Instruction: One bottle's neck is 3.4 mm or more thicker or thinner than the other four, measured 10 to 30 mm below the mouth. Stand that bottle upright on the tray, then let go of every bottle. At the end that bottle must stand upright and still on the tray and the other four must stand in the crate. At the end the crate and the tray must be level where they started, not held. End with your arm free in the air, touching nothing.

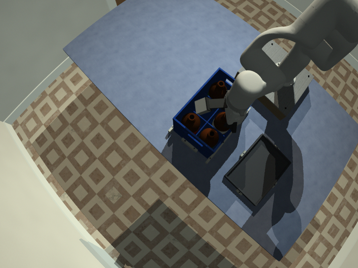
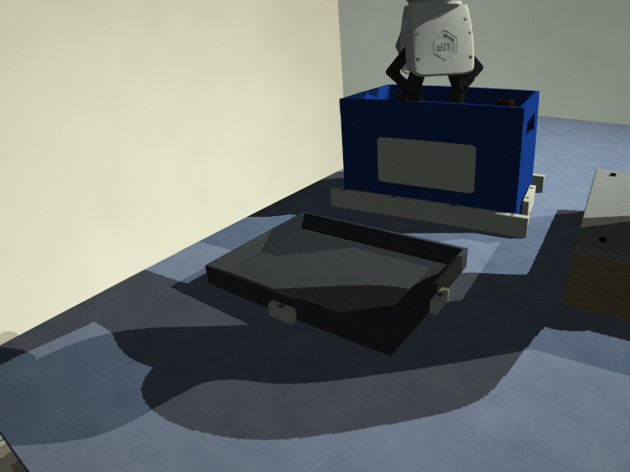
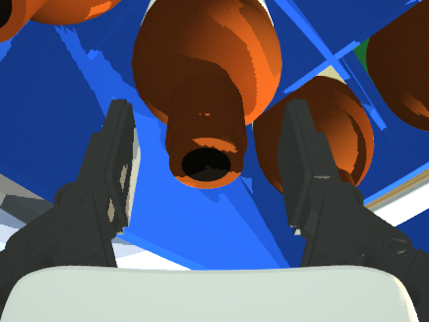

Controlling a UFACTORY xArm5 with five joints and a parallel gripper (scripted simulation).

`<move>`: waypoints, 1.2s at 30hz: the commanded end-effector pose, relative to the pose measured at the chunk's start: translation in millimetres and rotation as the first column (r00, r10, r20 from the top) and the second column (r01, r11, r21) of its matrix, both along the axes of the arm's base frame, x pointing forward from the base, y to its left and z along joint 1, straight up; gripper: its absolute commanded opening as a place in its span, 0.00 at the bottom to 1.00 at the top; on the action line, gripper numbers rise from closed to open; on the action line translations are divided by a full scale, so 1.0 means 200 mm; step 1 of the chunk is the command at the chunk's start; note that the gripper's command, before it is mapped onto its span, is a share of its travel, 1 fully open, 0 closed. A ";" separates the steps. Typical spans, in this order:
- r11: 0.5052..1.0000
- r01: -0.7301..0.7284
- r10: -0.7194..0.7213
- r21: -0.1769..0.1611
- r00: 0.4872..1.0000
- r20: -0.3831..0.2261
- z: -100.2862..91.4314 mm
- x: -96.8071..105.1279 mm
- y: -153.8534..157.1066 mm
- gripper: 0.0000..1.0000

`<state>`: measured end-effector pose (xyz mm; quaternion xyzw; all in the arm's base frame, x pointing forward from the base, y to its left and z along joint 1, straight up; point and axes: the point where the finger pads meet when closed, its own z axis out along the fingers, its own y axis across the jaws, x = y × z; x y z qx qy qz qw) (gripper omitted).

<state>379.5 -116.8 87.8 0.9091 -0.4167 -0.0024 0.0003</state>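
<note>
The blue crate (image 1: 179, 128) (image 2: 362, 145) stands level and holds brown bottles. Four show in the top view: one bottle (image 1: 216, 91) at the back, one bottle (image 1: 191, 124) at the left, one bottle (image 1: 207, 137) at the front and one bottle (image 1: 219, 121) beside the gripper. A fifth is not visible there. My gripper (image 2: 435, 97) (image 3: 209, 126) is open and points down into the crate top. In the wrist view one bottle (image 3: 207, 51) has its neck between the fingers, with gaps on both sides. I cannot tell which neck differs. The dark tray (image 1: 254, 172) (image 2: 336, 266) is empty and level.
Pale blocks (image 2: 428, 215) line the crate's base, and small blocks (image 2: 282, 312) sit against the tray. The crate's thin dividers (image 3: 315, 36) run between bottles. The robot's base plate (image 2: 604, 225) lies to the right in the exterior view. A wall stands beyond the table's left edge there.
</note>
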 end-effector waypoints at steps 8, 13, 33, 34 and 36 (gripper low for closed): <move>1.000 0.000 0.000 -0.001 1.000 0.003 0.01 0.01 0.00 0.00; 1.000 0.000 0.000 -0.001 1.000 0.003 0.01 0.01 0.00 0.00; 1.000 0.000 0.000 -0.001 1.000 0.003 0.01 0.01 0.00 0.00; 1.000 0.000 0.000 -0.001 1.000 0.003 0.01 0.01 0.00 0.00; 1.000 0.000 0.000 -0.001 1.000 0.003 0.01 0.01 0.00 0.00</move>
